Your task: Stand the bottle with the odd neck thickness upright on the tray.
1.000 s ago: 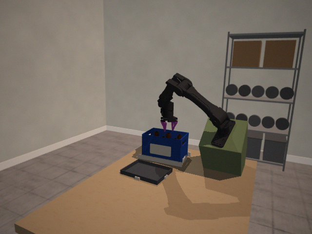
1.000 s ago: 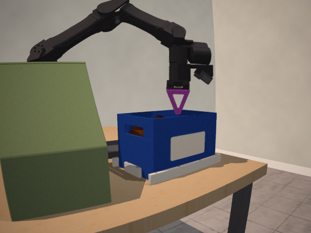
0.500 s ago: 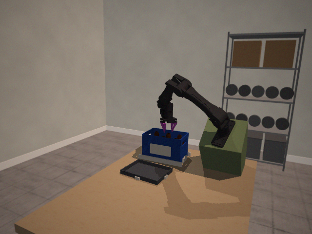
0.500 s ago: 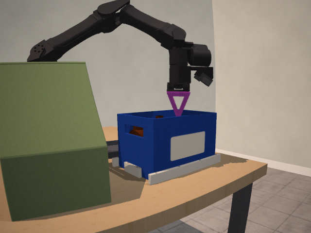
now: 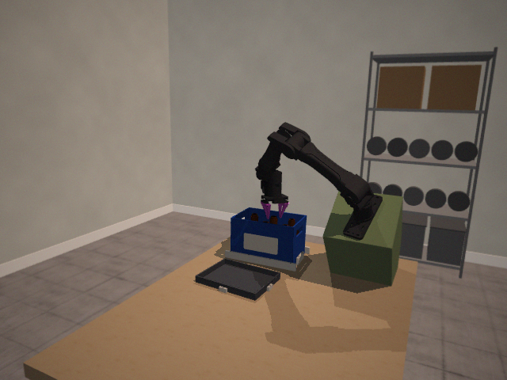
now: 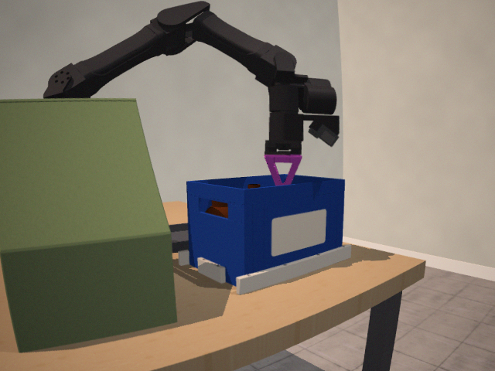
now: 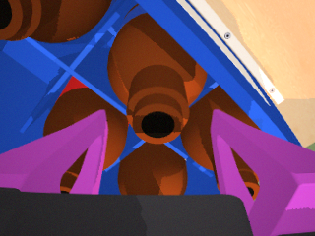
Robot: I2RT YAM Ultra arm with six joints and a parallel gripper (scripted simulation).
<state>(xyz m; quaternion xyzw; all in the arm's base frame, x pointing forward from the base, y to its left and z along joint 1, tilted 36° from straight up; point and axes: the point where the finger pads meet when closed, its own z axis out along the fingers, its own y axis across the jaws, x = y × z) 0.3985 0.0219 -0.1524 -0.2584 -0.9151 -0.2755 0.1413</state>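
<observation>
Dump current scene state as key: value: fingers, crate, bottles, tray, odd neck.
fingers: apart, pointing down, nothing gripped
crate: blue, on the table, fingertips at its open top
bottles: brown, in the crate; five partly visible in the wrist view
nearest mouth: one bottle, between the fingers in the wrist view, not clamped
tray: dark, beside the crate, no bottle on it
odd neck: cannot tell
task: bottle transfer not done
</observation>
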